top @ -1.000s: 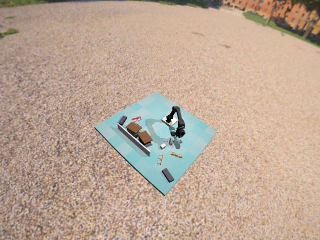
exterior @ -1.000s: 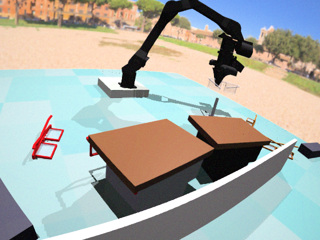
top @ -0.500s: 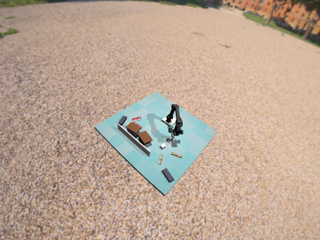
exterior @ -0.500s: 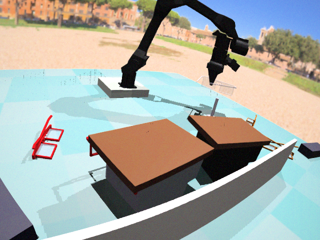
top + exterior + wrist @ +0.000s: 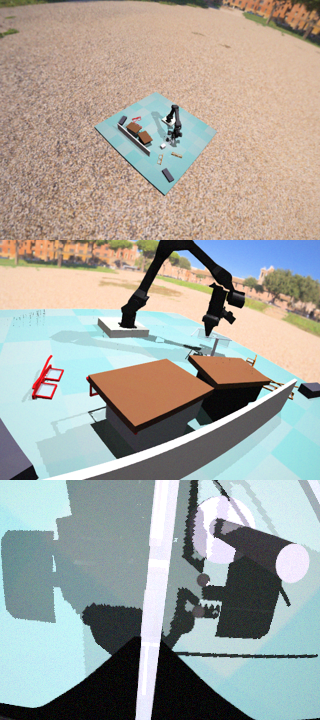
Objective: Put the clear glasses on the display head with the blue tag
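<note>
From the top view, the black jointed arm (image 5: pixel 175 121) was seen bent over the pale teal checkered worktop (image 5: pixel 196 134), near two brown-topped block heads (image 5: pixel 133 127) set before a low white wall (image 5: pixel 134 139).

In the exterior view, the fingers (image 5: pixel 208 330) were shut on the clear thin-framed glasses (image 5: pixel 219 340), carried aloft beyond the darker head (image 5: pixel 228 373) (no blue tag could be made out). Carrying seemed in hand; alignment over the tagged head would come next.

In the wrist view, a translucent temple bar (image 5: pixel 160 574) crossed the frame.
</note>
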Action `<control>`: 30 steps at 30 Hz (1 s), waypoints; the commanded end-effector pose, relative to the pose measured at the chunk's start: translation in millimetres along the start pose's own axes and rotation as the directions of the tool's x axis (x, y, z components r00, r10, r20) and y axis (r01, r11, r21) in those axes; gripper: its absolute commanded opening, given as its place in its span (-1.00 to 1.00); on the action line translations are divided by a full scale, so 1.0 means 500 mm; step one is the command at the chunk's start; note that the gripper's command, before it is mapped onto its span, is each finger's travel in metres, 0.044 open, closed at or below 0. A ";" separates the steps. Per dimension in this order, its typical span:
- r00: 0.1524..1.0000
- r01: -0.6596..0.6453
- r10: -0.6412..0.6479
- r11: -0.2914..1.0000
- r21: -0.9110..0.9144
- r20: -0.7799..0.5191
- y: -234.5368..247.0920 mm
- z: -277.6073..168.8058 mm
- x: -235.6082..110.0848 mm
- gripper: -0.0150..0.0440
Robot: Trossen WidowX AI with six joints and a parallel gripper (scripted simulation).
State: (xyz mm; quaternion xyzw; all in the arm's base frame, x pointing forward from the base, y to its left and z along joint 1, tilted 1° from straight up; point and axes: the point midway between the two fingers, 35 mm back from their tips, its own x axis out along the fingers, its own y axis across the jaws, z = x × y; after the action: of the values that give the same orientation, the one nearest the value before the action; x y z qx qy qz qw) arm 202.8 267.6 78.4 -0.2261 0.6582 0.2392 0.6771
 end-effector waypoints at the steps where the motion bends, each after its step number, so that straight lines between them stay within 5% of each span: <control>1: 1.000 0.000 0.000 1.000 0.006 0.008 -0.001 0.001 0.014 -0.49; 30: 1.000 -0.002 0.002 1.000 0.006 0.007 0.032 -0.029 0.015 -0.49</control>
State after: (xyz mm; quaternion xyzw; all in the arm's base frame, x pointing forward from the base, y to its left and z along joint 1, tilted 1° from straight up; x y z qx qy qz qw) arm 185.5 270.2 70.7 -0.2233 0.6577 0.2384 0.6787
